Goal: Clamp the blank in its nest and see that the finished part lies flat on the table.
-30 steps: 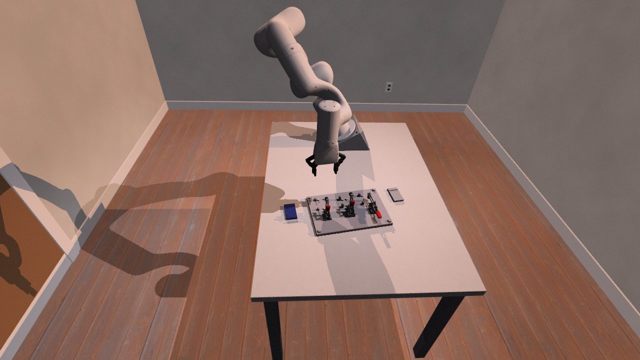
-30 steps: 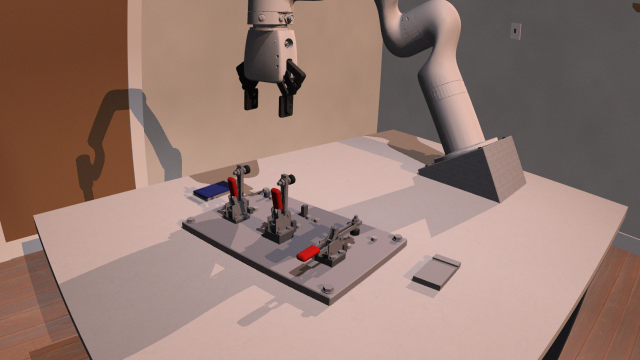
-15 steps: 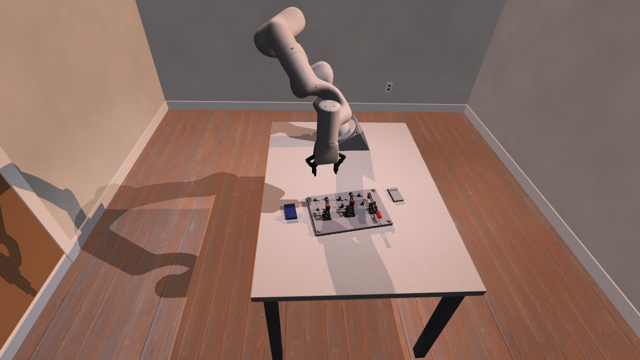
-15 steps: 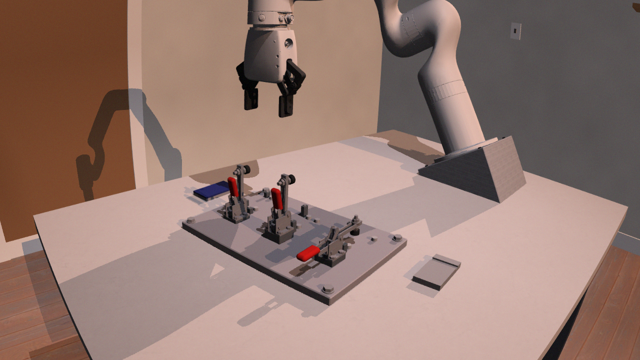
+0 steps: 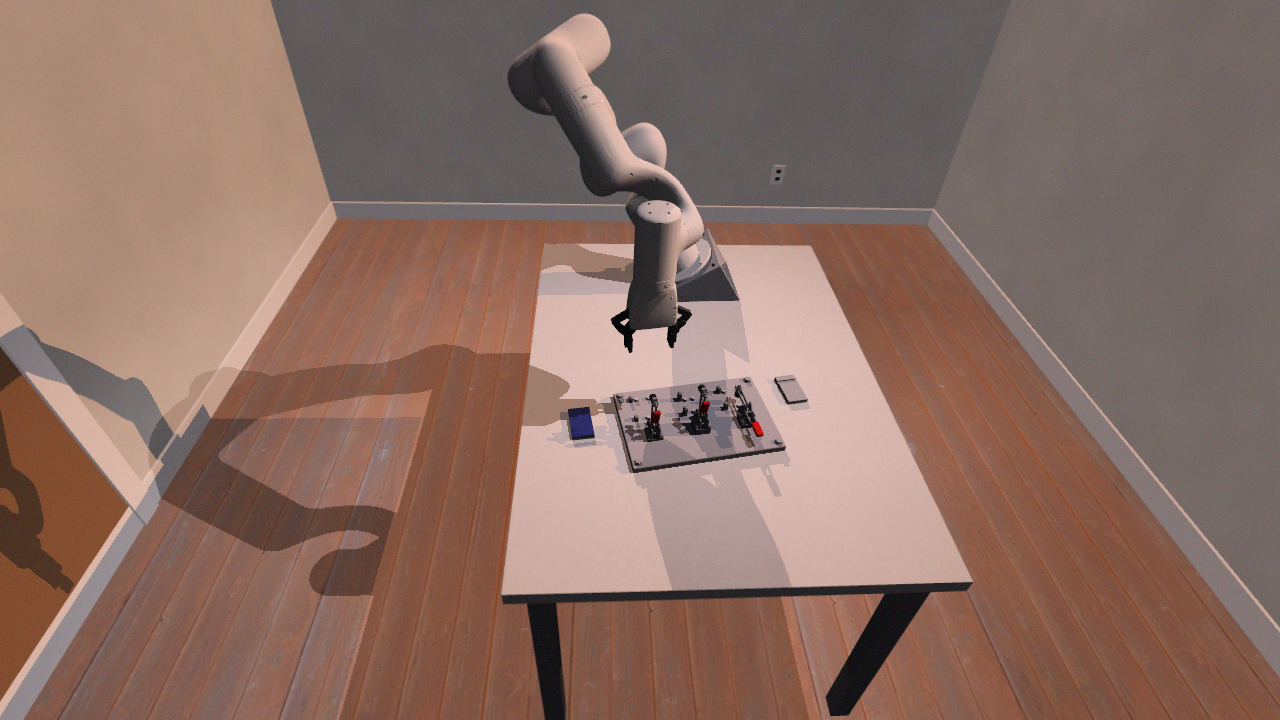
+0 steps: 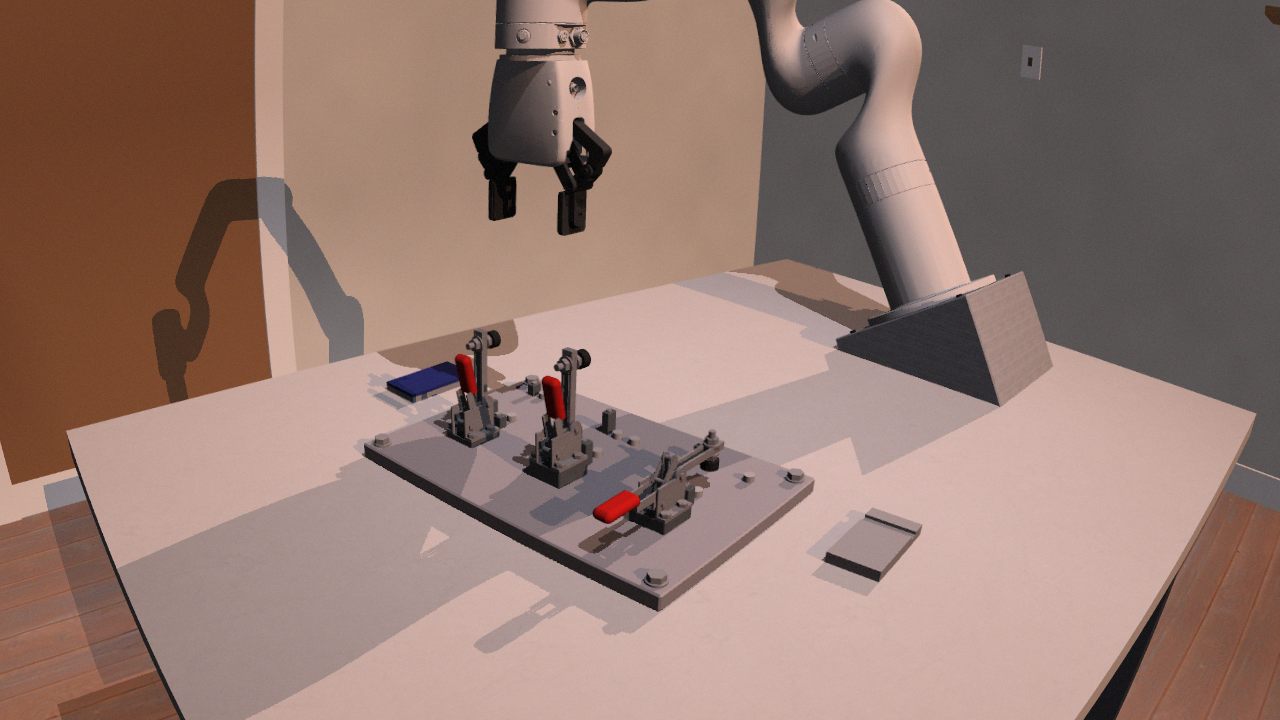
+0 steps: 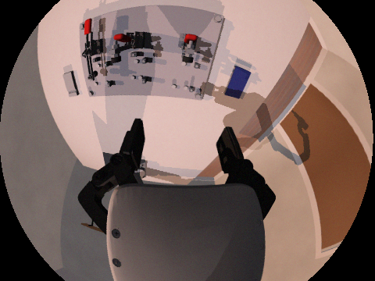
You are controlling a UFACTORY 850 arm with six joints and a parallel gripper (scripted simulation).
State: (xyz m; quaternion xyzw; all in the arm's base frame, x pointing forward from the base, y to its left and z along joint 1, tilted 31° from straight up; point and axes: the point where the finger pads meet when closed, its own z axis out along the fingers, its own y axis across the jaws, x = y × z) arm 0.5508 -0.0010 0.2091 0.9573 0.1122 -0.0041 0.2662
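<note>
Hanging released and empty, the gripper (image 6: 537,210) is high above the fixture plate (image 6: 501,514), the blue blank (image 6: 422,380) not yet picked or clamped, the finished part (image 6: 870,542) already flat on the table (image 6: 1029,555).

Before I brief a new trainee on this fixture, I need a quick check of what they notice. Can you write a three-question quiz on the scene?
1. True or false: the gripper holds the blue blank.
2. How many red clamp handles stand raised on the fixture plate?
A. one B. two C. three
3. Fill in: the grey finished part lies on the ____, beside the plate.

Key: 1 false, the gripper hangs open and empty above the table; 2 B; 3 table.
</note>
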